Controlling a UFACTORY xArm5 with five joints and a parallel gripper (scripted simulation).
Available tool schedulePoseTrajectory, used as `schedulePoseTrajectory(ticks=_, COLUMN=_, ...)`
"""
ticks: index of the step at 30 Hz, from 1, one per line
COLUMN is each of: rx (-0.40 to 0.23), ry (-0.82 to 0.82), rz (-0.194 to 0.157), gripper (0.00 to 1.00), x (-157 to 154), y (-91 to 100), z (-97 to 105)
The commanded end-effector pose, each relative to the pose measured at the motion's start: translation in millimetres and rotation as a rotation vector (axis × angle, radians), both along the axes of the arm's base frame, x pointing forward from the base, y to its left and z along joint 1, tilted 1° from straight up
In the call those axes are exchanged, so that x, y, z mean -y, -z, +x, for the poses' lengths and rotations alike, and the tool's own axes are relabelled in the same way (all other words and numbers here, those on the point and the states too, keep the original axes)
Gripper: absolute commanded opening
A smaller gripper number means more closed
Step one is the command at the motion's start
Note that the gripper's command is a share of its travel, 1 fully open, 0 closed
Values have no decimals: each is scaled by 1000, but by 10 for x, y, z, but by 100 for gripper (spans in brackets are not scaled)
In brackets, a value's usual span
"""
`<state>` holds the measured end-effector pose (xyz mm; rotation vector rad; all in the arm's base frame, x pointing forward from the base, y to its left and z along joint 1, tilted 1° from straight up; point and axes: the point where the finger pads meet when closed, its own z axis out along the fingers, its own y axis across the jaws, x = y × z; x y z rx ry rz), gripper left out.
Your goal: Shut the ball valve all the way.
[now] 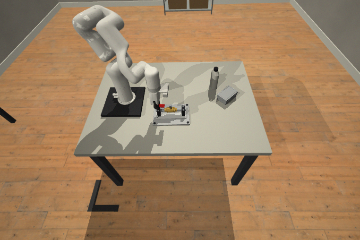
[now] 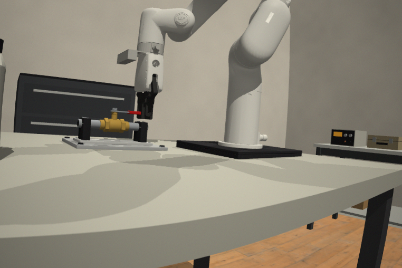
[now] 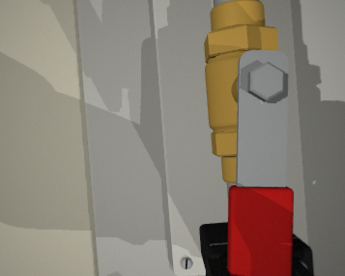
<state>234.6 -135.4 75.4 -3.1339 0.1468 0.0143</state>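
Gripper (image 2: 145, 114) points straight down, fingers pinching the red grip (image 3: 260, 227) at the free end of the valve handle (image 3: 262, 123). Handle lies roughly along the pipe, running from the hex bolt (image 3: 266, 82) on the brass ball valve (image 2: 114, 124) toward the gripper. Valve sits between 2 black clamps on a grey base plate (image 1: 171, 120), near the table (image 1: 203, 132) middle, just beside the arm's black mount (image 1: 123, 103). Bottle (image 1: 214, 81) and grey box (image 1: 227, 94) stand well apart.
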Motion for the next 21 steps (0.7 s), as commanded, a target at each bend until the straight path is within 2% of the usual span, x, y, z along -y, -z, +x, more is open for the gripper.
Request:
schedulePoseTrajectory(ticks=1, rx=2, ry=14, rz=-1, gripper=0, x=-8, y=-7, z=9)
schedulePoseTrajectory(ticks=21, rx=2, ry=137, rz=-2, gripper=0, x=-109, y=-8, z=26)
